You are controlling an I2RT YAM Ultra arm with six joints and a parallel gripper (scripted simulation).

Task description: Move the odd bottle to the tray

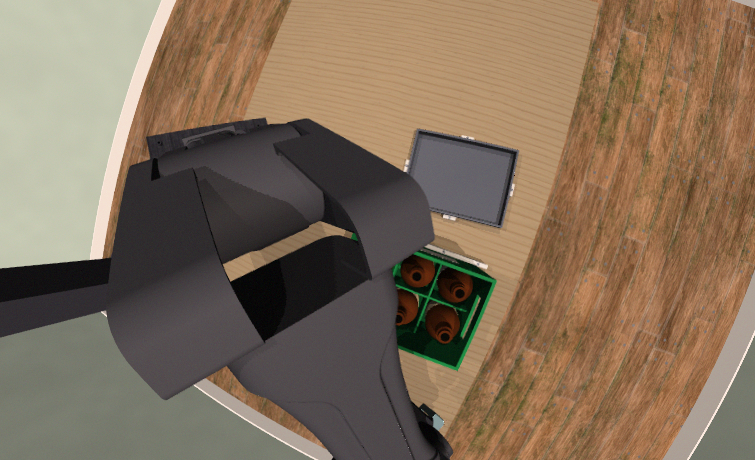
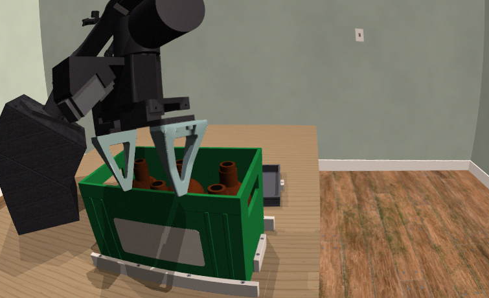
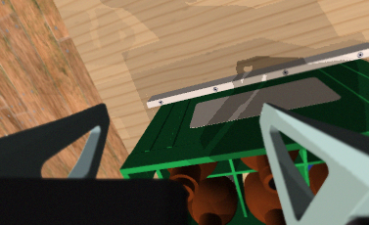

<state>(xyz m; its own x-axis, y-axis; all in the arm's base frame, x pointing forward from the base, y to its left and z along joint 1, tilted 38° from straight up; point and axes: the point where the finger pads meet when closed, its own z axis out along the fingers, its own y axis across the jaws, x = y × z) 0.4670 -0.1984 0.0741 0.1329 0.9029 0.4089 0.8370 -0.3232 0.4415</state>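
Approach step: open end effector (image 2: 153,192) (image 3: 184,112) at the crate (image 2: 164,201) (image 3: 229,163) (image 1: 475,325), no bottle taken.
We see the end effector released, fingertips spread near the crate's labelled long wall; the tray (image 1: 460,178) (image 2: 271,184), bare inside, sits on the tabletop (image 1: 426,62) (image 2: 294,148) (image 3: 258,24) beyond the crate's opposite long side. All five brown bottles (image 1: 442,322) (image 2: 228,177) (image 3: 213,201) show in the crate in the exterior view; we cannot tell the odd neck. Next, we judge, comes choosing that bottle, centring the fingers over its neck and descending without knocking its neighbours.
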